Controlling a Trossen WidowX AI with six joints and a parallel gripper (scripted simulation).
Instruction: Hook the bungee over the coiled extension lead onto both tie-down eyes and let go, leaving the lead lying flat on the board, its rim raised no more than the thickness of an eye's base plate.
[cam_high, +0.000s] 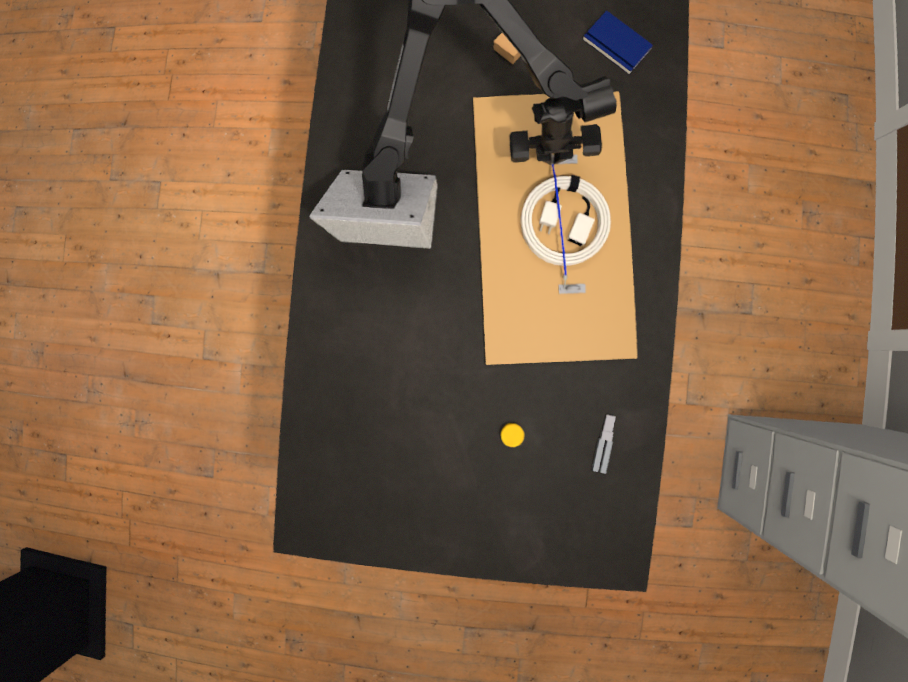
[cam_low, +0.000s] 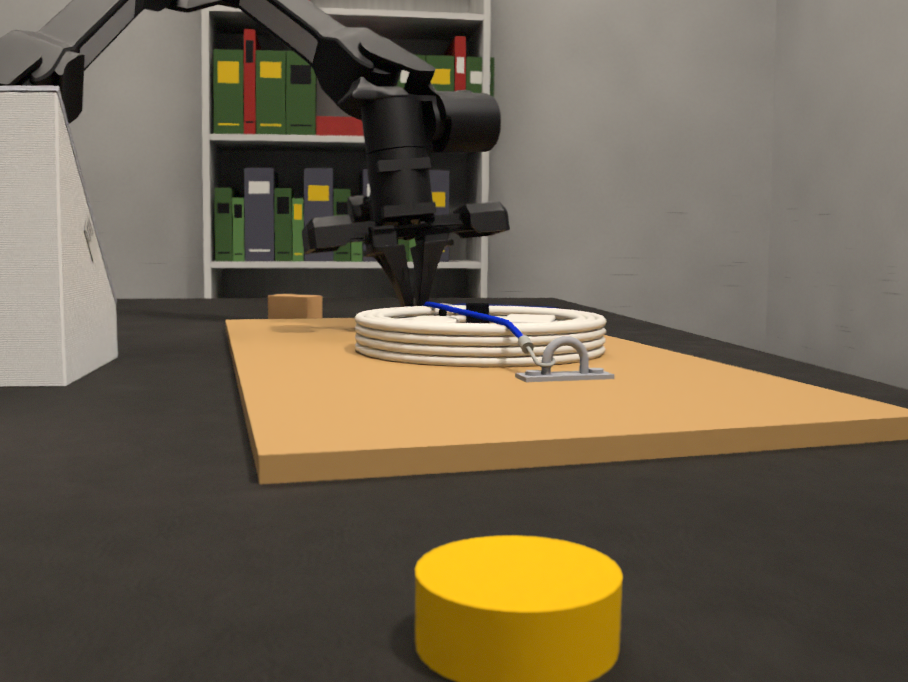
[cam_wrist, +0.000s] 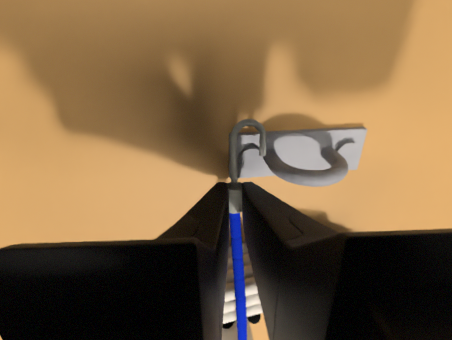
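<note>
A white coiled extension lead (cam_high: 565, 220) lies on the tan board (cam_high: 555, 234), also seen in the side view (cam_low: 480, 334). A blue bungee (cam_high: 559, 220) runs across it. Its near hook sits in the near tie-down eye (cam_high: 572, 287), which also shows in the side view (cam_low: 563, 359). My gripper (cam_wrist: 234, 192) is shut on the bungee's far end (cam_wrist: 237, 250), just past the coil's far rim. The free hook (cam_wrist: 246, 145) hangs over the left end of the far eye's base plate (cam_wrist: 305, 152), beside the loop. I cannot tell whether it is caught in the loop.
A yellow puck (cam_high: 512, 435) and a grey clip (cam_high: 602, 443) lie on the black mat in front of the board. A blue book (cam_high: 617, 40) and a small wooden block (cam_high: 506, 48) lie behind it. My arm's base (cam_high: 375, 209) stands left of the board.
</note>
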